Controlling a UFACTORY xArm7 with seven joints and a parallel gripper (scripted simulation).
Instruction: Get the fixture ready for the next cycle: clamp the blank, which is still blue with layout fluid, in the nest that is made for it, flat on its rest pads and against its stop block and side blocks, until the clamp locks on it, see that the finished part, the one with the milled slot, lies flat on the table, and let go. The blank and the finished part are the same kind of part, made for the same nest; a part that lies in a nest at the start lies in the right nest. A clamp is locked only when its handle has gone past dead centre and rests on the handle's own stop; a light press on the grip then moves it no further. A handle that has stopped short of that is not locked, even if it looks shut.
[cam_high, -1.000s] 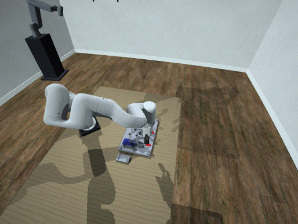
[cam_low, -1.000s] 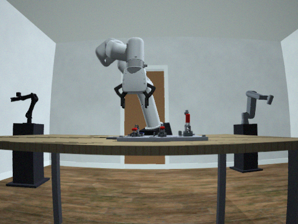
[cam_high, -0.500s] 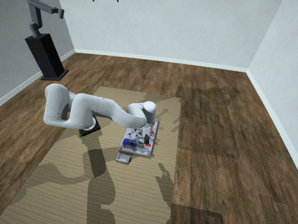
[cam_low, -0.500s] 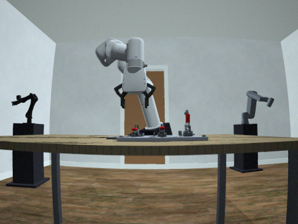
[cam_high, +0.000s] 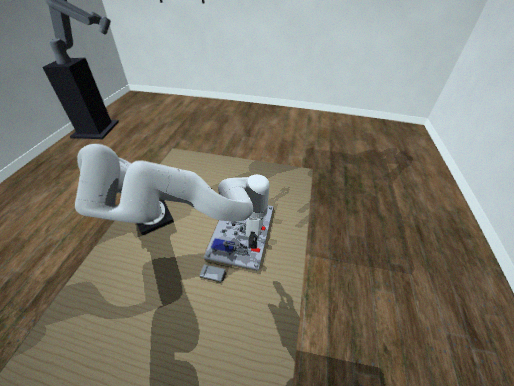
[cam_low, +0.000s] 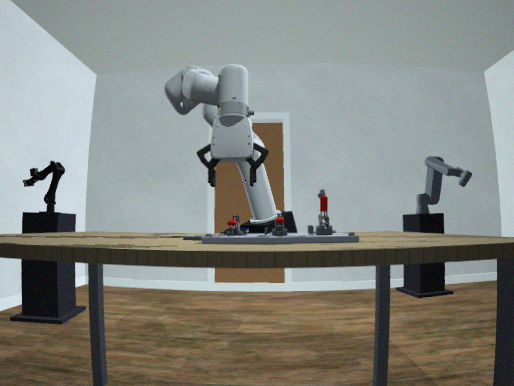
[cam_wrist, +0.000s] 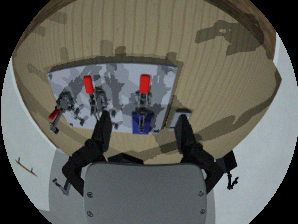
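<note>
White robot arm (cam_high: 165, 182) (cam_low: 233, 82) poised above a counter (cam_high: 240, 320) (cam_low: 250, 257) (cam_wrist: 225, 75), its jaws spread wide with nothing between them. The black fingers (cam_high: 253, 241) (cam_low: 212, 176) point down, well above the metal plate (cam_high: 230, 259) (cam_low: 280, 240) (cam_wrist: 125, 75) and apart from everything on it.

The blue block (cam_high: 218, 244) (cam_wrist: 135, 123), the piece to be clamped, sits on the plate near one end. The arm of a clamp reaches over its middle, and that clamp's red handle (cam_high: 255, 250) (cam_low: 232, 223) (cam_wrist: 144, 84) lies low, pointing away from the block. Whether the handle rests on its stop cannot be told at this size, nor can the block's contact with the pads and side blocks be made out.

Just beside that end of the plate, a gray part (cam_high: 213, 273) (cam_wrist: 176, 120) lies flat on the counter, off the plate and apart from it. A second red handle (cam_high: 263, 228) (cam_low: 280, 220) (cam_wrist: 88, 84) is also low, at the middle clamp, while a third red handle (cam_low: 324, 203) (cam_wrist: 54, 114) stands upright toward the plate's other end.

In the background, a black arm (cam_low: 54, 182) and a gray arm (cam_high: 61, 30) (cam_low: 434, 180) stand on dark pedestals, with a brown door (cam_low: 275, 200) between them.
</note>
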